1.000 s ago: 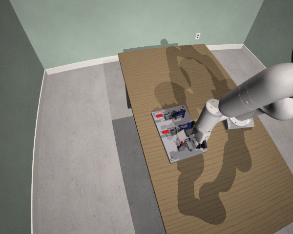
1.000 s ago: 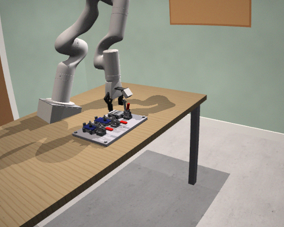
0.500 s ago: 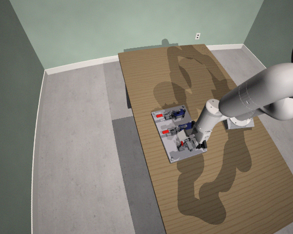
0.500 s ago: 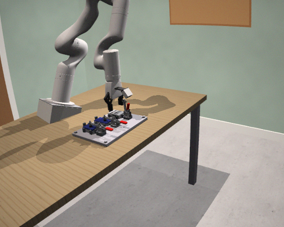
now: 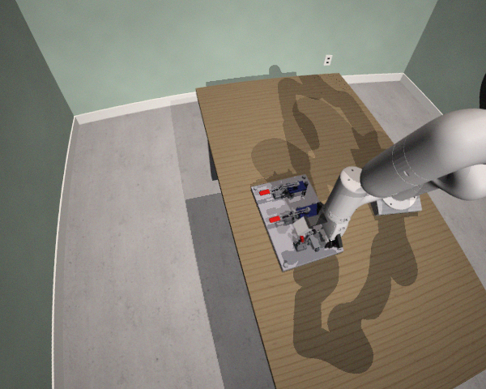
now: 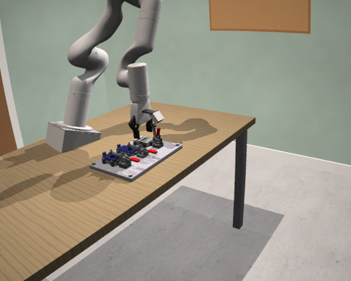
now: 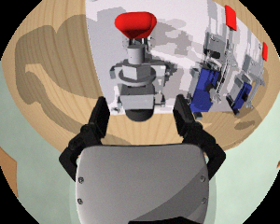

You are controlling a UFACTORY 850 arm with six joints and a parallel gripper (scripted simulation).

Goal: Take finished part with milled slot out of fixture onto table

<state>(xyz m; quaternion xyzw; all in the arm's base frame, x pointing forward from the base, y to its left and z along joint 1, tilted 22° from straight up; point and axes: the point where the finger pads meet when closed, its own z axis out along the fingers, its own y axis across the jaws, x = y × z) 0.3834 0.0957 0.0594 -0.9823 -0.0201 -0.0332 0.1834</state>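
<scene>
Three clamps stand in a row on the fixture (image 5: 272,238) (image 6: 167,154) (image 7: 95,33), which lies on the wooden worktop (image 5: 251,126) (image 6: 64,220) (image 7: 51,70). Two of them have their red handles lowered, and under these sit the blanks: the middle blank (image 5: 312,209) (image 6: 126,148) (image 7: 205,89) and the outer blank (image 5: 296,189) (image 6: 110,157) (image 7: 242,97), both blue. The end clamp (image 5: 300,245) (image 6: 158,141) (image 7: 136,56) has its red handle upright and its arm raised. Beside it the finished part (image 6: 144,140) (image 7: 139,101), grey, is in its nest on the fixture, partly hidden in the wrist view by the raised clamp; its slot cannot be made out. The gripper (image 5: 330,226) (image 6: 143,132) (image 7: 141,103) is above that nest, pointing down, fingers spread wide and grasping nothing. In the wrist view its fingers stand to either side of the part.
</scene>
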